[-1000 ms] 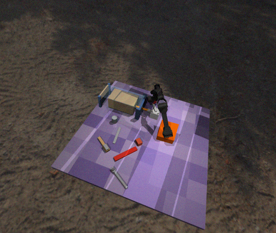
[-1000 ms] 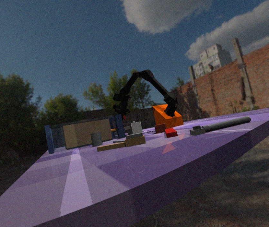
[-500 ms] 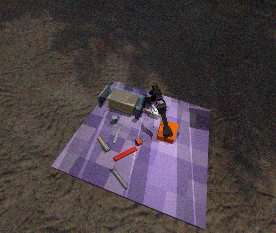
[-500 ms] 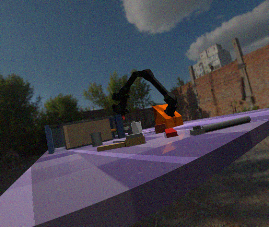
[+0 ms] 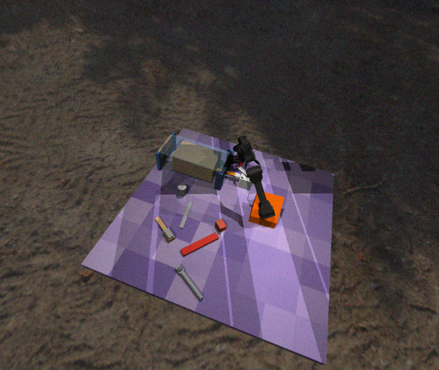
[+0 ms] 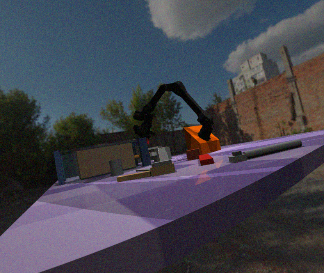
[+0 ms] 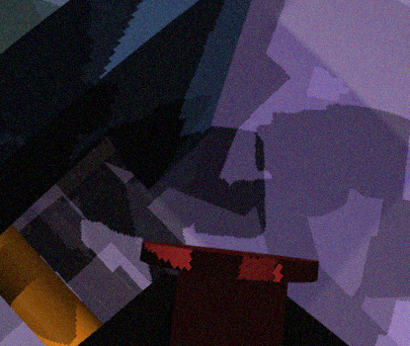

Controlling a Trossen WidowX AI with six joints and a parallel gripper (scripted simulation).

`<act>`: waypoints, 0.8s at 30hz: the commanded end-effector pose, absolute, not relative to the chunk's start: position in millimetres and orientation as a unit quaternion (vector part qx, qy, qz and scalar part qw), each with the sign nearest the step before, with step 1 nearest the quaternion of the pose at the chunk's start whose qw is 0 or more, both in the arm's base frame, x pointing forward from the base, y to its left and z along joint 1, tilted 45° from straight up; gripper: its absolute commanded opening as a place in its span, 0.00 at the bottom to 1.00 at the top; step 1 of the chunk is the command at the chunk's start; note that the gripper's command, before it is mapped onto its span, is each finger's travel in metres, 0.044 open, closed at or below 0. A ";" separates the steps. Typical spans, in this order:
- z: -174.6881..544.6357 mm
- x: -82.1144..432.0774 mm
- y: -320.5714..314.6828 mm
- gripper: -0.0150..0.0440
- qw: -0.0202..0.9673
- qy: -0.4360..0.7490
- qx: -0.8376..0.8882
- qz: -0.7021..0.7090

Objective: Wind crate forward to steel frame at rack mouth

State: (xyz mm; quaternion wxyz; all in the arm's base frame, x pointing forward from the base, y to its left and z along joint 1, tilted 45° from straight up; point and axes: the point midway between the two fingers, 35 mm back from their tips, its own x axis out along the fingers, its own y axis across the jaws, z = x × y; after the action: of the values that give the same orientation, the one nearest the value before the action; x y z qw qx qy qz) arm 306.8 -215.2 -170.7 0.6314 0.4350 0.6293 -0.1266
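Holding: the fingers are closed on a red T-shaped piece, its wide bar facing the wrist camera.
Finger position: near the desk's far edge in the top view, beside the mouth of the rack.
Crate: the tan crate sits flat inside the guard, near the far-left corner.
Frame: the blue frame stands upright at the rack mouth, just beside the crate's front; whether they touch cannot be told.
Winch: the light-grey winch stands outside the mouth; an orange cylindrical part lies between it and the rack.
Wedge: an orange wedge stands toward the right edge, partly covered by the arm.
Grey cylinder: upright, near the crate's long side.
Grey strip: flat, toward the left edge.
Tan-and-grey tool: flat, nearer the left edge than the strip.
Red bar: flat, near the red block.
Grey rod: flat, near the front edge, with a blocky end.
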 end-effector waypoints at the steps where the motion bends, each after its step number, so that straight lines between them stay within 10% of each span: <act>1: -162.3 311.0 -200.2 0.25 0.626 0.630 0.445 -0.114; 24: -139.1 313.0 -173.7 0.25 0.625 0.631 0.446 -0.114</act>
State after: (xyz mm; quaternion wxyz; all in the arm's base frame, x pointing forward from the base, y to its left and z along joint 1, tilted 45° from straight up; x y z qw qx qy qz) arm 314.4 -186.1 -145.7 0.6331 0.4369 0.6272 -0.1221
